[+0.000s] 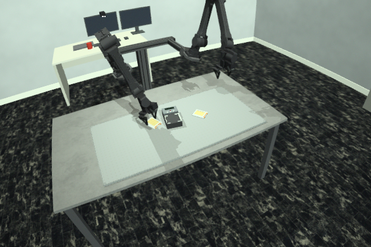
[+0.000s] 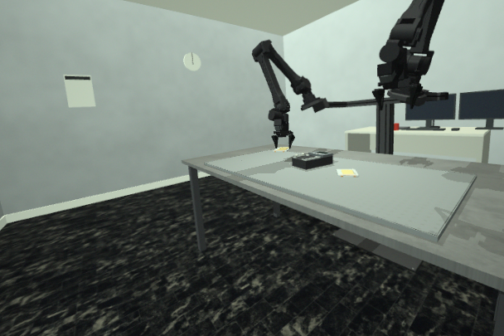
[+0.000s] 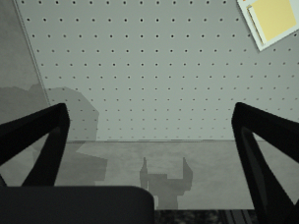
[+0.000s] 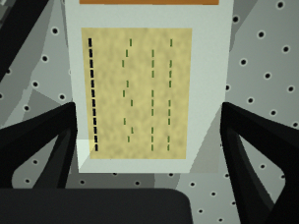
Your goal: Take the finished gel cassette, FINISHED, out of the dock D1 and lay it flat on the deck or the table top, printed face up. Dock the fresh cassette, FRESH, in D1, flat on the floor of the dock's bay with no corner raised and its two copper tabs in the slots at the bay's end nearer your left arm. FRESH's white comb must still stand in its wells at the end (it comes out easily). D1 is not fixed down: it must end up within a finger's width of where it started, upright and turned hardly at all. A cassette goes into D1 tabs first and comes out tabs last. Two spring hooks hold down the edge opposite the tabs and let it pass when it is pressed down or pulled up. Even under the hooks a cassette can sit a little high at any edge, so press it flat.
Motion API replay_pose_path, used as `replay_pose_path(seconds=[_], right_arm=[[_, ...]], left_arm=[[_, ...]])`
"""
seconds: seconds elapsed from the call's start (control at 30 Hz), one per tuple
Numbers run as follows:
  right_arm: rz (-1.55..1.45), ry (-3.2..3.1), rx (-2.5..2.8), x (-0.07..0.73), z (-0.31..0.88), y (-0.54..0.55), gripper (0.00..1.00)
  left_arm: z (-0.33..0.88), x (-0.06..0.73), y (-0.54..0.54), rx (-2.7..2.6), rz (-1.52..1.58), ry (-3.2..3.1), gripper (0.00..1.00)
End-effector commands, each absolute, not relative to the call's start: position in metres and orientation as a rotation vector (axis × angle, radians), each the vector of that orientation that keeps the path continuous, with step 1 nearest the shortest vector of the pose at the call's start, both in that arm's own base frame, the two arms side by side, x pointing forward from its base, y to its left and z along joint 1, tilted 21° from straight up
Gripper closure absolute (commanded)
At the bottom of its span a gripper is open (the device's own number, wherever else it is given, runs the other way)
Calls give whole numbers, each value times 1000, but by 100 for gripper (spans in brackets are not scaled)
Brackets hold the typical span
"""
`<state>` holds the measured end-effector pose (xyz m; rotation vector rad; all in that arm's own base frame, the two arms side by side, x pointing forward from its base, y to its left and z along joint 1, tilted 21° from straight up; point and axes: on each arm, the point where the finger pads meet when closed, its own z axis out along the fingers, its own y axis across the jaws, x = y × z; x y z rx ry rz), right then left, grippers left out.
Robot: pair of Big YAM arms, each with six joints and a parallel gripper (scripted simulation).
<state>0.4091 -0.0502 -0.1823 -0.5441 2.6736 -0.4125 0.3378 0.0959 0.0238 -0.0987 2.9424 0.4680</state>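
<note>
My right gripper (image 1: 151, 120) (image 2: 283, 148) (image 4: 149, 111) is shut on the FINISHED cassette (image 1: 154, 122) (image 2: 282, 149) (image 4: 138, 93), its banded face up. It is low over the deck beside the dock; whether it touches the deck is unclear. The dock D1 (image 1: 173, 125) (image 2: 305, 163) stands upright with its bay empty. The FRESH cassette (image 1: 200, 113) (image 2: 347, 172) (image 3: 277, 20) lies flat on the deck on the dock's other side. A narrow strip shows along its gel's edge; whether the comb is fully seated is unclear. My left gripper (image 1: 224, 73) (image 2: 396, 107) (image 3: 150, 112) is open and empty, high up.
The perforated deck (image 1: 128, 152) (image 2: 398, 202) (image 3: 143, 64) lies on the grey table (image 1: 71, 158). The left gripper is near the table's back corner, away from the dock. A desk with two monitors (image 1: 101, 24) (image 1: 135, 17) stands behind the arms' stand.
</note>
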Motion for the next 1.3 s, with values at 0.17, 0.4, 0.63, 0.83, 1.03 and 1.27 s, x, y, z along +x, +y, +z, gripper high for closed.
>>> replay_pose_path(seconds=[0.17,0.4,0.63,0.83,1.03,1.27], right_arm=[[-435,2636,-162,406,-167,-93,100],[-455,2595,72,397,-161,-121,100],[-474,2524,328,385,-155,-148,100],[-465,2506,346,373,-149,-175,100],[-465,2506,346,369,-147,-182,100],[-465,2506,346,369,-147,-182,100]], left_arm=[[35,348,97,-92,466,2921,0],[35,348,97,-92,466,2921,0],[35,348,97,-92,466,2921,0],[35,348,97,-92,466,2921,0],[35,348,97,-92,466,2921,0],[35,348,97,-92,466,2921,0]])
